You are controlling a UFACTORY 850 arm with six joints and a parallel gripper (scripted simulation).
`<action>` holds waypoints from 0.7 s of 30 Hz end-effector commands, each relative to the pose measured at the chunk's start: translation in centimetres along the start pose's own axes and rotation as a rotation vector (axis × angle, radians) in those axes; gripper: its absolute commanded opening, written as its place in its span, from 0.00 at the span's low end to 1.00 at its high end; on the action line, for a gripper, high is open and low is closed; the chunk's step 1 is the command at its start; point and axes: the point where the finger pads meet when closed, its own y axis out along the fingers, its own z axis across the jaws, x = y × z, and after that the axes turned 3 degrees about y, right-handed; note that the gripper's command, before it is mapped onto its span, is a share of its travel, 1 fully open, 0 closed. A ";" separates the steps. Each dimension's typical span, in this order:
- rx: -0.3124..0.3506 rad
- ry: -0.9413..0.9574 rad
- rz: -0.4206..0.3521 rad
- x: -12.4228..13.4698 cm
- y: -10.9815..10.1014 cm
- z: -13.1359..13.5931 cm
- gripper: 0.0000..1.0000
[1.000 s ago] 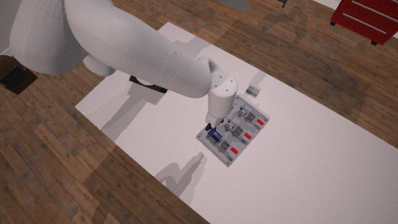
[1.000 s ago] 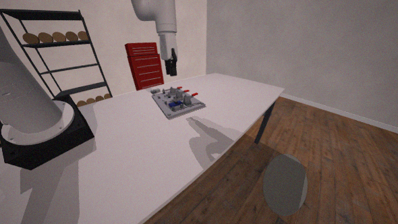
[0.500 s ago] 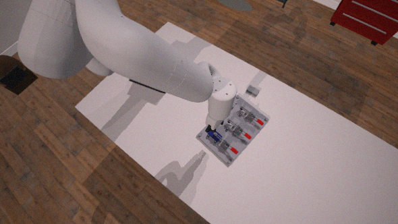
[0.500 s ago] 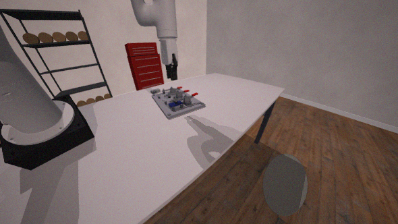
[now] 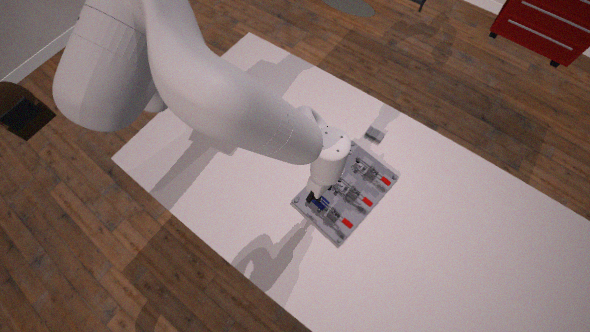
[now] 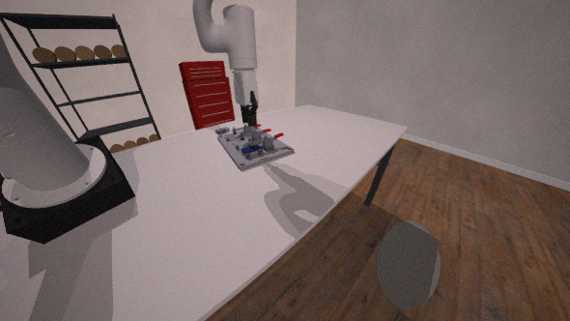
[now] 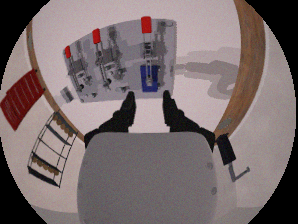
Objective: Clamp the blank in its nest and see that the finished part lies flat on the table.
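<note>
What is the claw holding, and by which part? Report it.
Nothing. The claw hangs part-open above the fixture plate, with bare space between its fingers; the blue blank lies in its nest below.

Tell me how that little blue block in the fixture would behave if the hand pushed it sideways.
The small blue rectangular blank looks like a rigid block, so it probably won't flex. It lies flat and low, so tipping or rolling seems unlikely. Grey blocks on the grey fixture plate crowd it, so it would probably stop quickly.
</note>
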 end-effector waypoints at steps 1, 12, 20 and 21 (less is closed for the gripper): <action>-0.001 0.001 0.002 -2.8 -0.1 -0.2 0.47; -0.001 0.001 0.002 -11.1 -0.1 -0.6 0.47; -0.001 0.001 0.002 -12.1 0.0 -0.6 0.47; -0.001 0.001 0.002 -12.1 0.2 -0.6 0.47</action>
